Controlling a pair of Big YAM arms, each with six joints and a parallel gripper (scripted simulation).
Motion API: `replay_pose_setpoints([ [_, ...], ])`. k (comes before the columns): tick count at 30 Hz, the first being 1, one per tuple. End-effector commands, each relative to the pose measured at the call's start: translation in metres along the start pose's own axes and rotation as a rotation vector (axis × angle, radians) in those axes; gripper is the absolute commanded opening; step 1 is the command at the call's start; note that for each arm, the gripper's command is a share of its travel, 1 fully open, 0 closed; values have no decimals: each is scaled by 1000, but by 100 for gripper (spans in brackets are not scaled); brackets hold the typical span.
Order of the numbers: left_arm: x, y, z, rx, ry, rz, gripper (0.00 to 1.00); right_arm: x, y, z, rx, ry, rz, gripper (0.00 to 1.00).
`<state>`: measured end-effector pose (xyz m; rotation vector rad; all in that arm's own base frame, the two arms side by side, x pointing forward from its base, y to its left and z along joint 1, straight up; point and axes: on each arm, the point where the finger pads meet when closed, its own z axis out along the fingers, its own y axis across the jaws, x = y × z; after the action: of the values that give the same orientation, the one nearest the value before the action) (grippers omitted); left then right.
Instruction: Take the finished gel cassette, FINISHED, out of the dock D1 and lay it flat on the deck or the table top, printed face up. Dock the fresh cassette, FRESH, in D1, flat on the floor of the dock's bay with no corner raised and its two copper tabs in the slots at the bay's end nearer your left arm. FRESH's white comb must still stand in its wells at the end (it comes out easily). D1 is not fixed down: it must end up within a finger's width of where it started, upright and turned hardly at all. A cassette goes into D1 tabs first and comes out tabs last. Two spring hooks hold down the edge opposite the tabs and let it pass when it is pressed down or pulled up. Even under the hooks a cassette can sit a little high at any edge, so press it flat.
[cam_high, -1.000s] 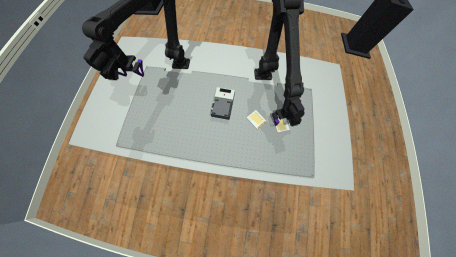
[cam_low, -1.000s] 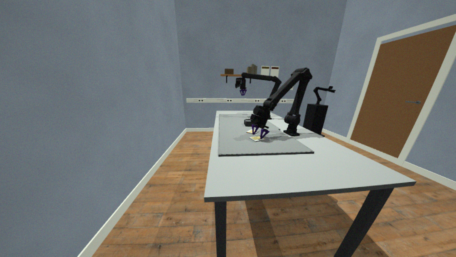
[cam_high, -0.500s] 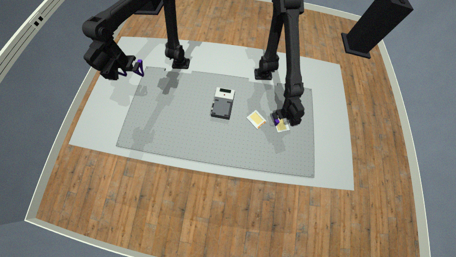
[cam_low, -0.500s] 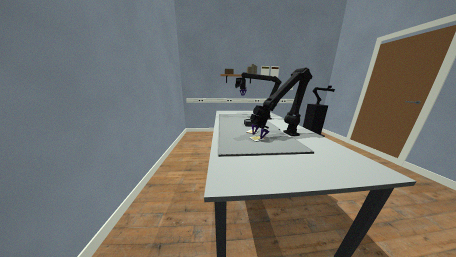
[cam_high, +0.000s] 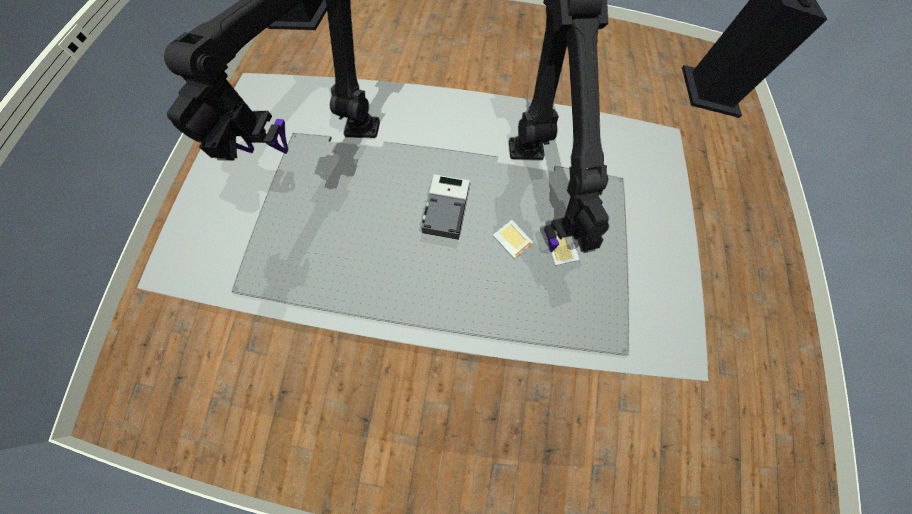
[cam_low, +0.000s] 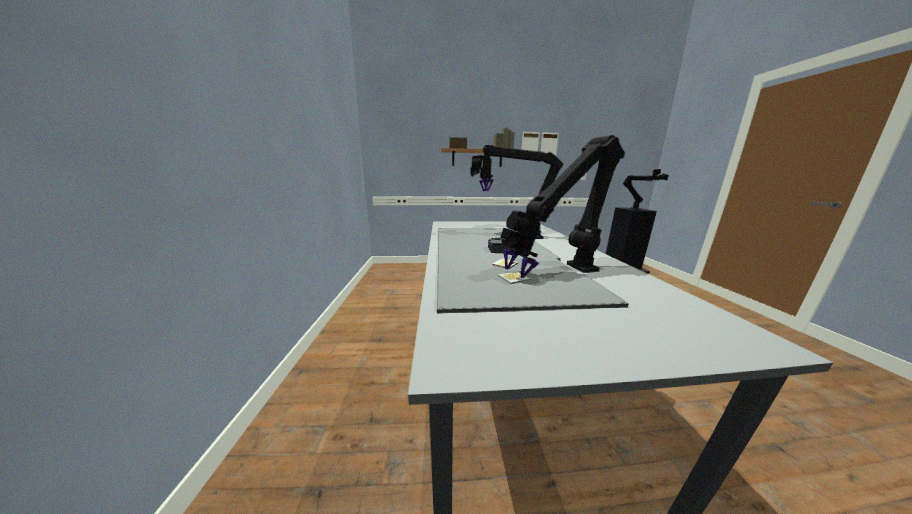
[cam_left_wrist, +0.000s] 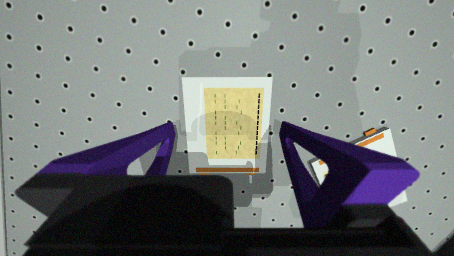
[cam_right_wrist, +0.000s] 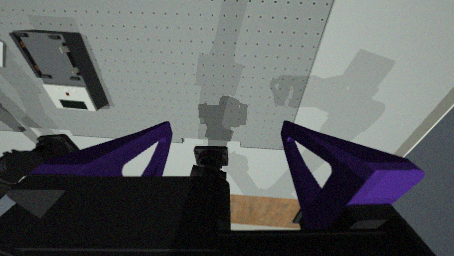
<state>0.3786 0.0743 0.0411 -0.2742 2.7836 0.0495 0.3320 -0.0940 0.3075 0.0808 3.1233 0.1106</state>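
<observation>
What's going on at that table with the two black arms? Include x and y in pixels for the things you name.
They're swapping gel cassettes. The left gripper (cam_high: 563, 237) (cam_low: 518, 263) (cam_left_wrist: 227, 127) is open above FINISHED (cam_high: 565, 252) (cam_low: 510, 278) (cam_left_wrist: 232, 125), which lies printed face up on the deck (cam_high: 357, 268) (cam_low: 472, 296) (cam_left_wrist: 125, 25) (cam_right_wrist: 150, 60). FRESH (cam_high: 512, 238) (cam_low: 503, 262) (cam_left_wrist: 393, 150) lies beside it, undocked. D1's bay (cam_high: 443, 215) (cam_right_wrist: 52, 57) is bare. The right gripper (cam_high: 263, 141) (cam_low: 486, 185) (cam_right_wrist: 226, 127) is open, away from everything.

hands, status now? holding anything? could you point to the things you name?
Left hand (cam_high: 565, 245) (cam_low: 516, 272) (cam_left_wrist: 227, 123): open, empty, over the banded cassette (cam_high: 564, 255) (cam_low: 511, 277) (cam_left_wrist: 232, 145).
Right hand (cam_high: 267, 151) (cam_low: 486, 189) (cam_right_wrist: 227, 123): open, empty, off to the side.
</observation>
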Motion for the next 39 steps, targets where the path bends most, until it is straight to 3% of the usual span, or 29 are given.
replay_pose_setpoints([
  [1, -24, 0, -12, 0, -43, 0, 98, -10, -5, -20, 2, -14, 20, 100],
  [39, -30, 0, -14, 0, -52, 0, 98, -10, -5, -20, 2, -14, 20, 100],
])
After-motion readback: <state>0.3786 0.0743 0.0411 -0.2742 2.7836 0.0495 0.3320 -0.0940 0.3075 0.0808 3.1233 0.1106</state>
